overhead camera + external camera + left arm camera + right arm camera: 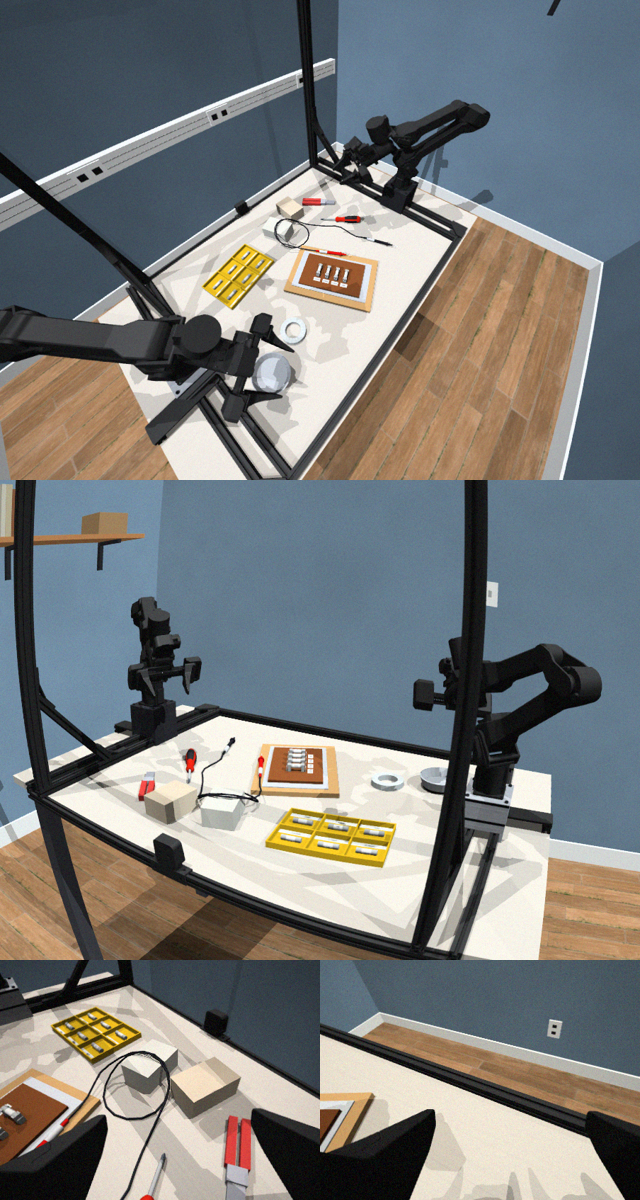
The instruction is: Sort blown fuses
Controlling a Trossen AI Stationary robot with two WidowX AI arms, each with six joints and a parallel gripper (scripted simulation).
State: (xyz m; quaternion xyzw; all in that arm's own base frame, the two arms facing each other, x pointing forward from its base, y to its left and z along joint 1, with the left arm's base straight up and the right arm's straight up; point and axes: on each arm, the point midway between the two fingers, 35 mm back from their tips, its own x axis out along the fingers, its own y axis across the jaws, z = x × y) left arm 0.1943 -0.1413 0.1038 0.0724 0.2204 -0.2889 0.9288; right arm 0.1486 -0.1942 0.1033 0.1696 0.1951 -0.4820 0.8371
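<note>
The fuse board (356, 290) (279, 777) holds several fuses in clip pairs, beside small white labels; the ratings are unreadable. The yellow tray (324, 855) (139, 1034) holds single fuses in its compartments. The red probe (333, 252) (260, 765) lies along the board's edge; the black probe (381, 242) (228, 745) lies on the table. No green lamp shows. My left gripper (339, 175) (170, 693) (178, 1118) is open and empty above the table's tool end. My right gripper (287, 374) (509, 1117) is open and empty above the scrap dish (430, 786); a post hides its fingers in the exterior view.
A pale block (274, 227) (221, 813) (136, 1078) touches the probe cable. Beside it are a wooden block (290, 207) (165, 803) (206, 1084), red-handled tool (311, 202) (231, 1141) and screwdriver (351, 219) (190, 761). A grey ring (283, 330) (387, 787) lies between board and dish.
</note>
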